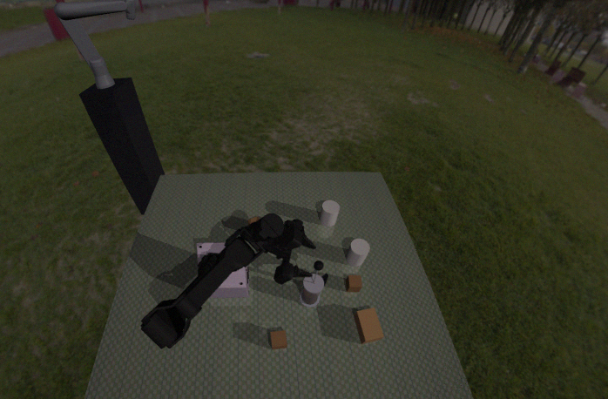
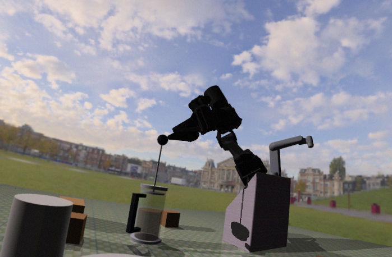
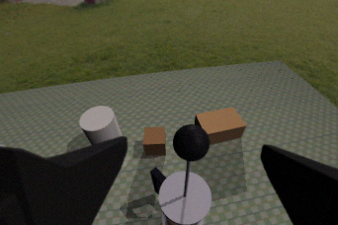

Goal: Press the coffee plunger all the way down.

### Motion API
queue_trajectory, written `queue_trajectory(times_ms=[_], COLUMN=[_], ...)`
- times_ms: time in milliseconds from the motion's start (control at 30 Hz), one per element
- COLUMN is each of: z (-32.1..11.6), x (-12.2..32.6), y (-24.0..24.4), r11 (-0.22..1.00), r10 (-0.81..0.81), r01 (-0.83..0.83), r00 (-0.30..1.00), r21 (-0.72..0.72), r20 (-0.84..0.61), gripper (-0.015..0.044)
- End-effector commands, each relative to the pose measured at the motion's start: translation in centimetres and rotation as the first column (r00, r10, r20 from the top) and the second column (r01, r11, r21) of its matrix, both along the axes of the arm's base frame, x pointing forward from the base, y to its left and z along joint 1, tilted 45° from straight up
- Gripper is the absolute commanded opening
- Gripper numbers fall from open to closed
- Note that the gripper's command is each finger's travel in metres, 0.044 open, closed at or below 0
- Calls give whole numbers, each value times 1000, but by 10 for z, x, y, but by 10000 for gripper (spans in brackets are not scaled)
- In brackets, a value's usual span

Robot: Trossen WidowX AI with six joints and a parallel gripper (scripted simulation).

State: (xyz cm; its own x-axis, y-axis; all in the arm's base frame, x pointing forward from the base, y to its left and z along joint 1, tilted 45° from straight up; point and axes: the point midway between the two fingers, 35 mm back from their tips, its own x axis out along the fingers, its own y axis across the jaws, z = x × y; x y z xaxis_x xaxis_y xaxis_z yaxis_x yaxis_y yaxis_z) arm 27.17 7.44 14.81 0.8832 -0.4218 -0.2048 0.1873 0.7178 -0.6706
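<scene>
The coffee press (image 1: 310, 292) (image 2: 149, 213) (image 3: 185, 203) stands upright on the checkered table, a clear cylinder with a pale lid and base and a black handle (image 2: 132, 212). Its plunger is up: the black ball knob (image 1: 318, 265) (image 2: 162, 139) (image 3: 191, 142) stands on a thin rod high above the lid. My gripper (image 1: 313, 260) (image 2: 171, 134) is wide open with nothing gripped. It reaches in from the arm's side, at about the knob's height, fingertips close to it. In the wrist view the knob shows between the two fingers; whether a finger touches it is unclear.
White cylinders (image 1: 329, 213) (image 1: 358, 253) (image 2: 37, 227) (image 3: 101, 125) stand on the handle side. Orange-brown blocks (image 1: 354, 283) (image 1: 369, 325) (image 1: 278, 339) (image 3: 154, 141) (image 3: 220, 124) lie around the press. A pale lilac box (image 1: 230, 289) (image 2: 270, 212) is at the arm's base.
</scene>
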Motion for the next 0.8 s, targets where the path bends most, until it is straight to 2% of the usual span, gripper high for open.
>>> queue_trajectory(times_ms=[0, 533, 767], z=[-5, -9, -9], x=[5, 25, 25], y=[-3, -15, -15], r11=[1000, 1000, 1000], r10=[2, 3, 3], r01=[-2, -3, -3], r00=[1000, 1000, 1000], r21=[-9, -14, -14], r20=[-12, -3, -3], gripper=[440, 440, 256])
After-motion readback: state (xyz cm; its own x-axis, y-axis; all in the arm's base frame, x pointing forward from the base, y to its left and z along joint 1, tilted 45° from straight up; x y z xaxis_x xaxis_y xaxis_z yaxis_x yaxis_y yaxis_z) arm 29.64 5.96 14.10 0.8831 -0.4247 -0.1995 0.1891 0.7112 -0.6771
